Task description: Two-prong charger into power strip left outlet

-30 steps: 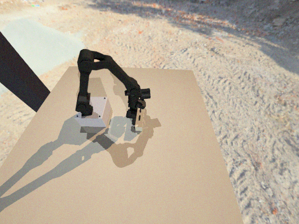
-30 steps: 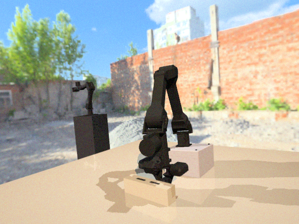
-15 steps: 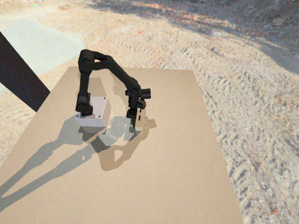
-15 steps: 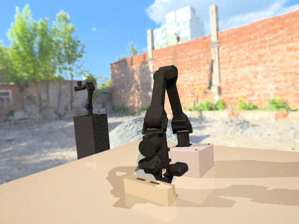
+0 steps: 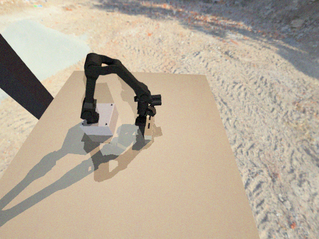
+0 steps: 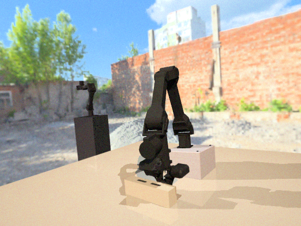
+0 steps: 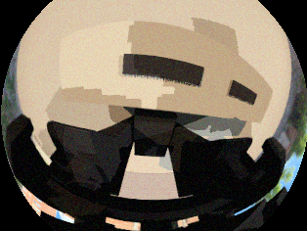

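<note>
The tan power strip lies on the table in front of the arm's base. Two dark outlet openings show on its top, a long one on the left and a shorter one on the right in the wrist view. My gripper points down, low over the strip's top at the side nearest the base. It is shut on the dark charger, which sits between the fingers just short of the long opening. The prongs are hidden.
The arm stands on a white base block right behind the strip. A black pillar with a small stand stands off the table's far left corner. The table is tan.
</note>
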Robot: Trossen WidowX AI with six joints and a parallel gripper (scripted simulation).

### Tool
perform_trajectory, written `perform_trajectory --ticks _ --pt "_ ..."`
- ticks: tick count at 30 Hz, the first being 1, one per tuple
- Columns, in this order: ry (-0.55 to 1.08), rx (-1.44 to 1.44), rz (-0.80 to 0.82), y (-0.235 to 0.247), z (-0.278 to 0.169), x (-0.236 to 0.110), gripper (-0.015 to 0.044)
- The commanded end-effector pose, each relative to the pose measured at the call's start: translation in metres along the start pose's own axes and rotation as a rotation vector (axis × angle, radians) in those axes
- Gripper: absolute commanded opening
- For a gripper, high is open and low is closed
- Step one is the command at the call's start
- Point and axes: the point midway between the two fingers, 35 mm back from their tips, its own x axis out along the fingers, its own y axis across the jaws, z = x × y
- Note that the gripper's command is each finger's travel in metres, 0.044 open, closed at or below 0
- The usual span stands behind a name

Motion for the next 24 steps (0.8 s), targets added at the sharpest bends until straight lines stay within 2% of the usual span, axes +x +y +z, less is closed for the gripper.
perform_trajectory --ticks 1,24 --pt "-0.027 0.004 0.003 -0.0004 0.0108 -0.0007 0.0000" --pt "-0.027 0.004 0.003 -0.0005 0.0200 0.0001 0.0000"
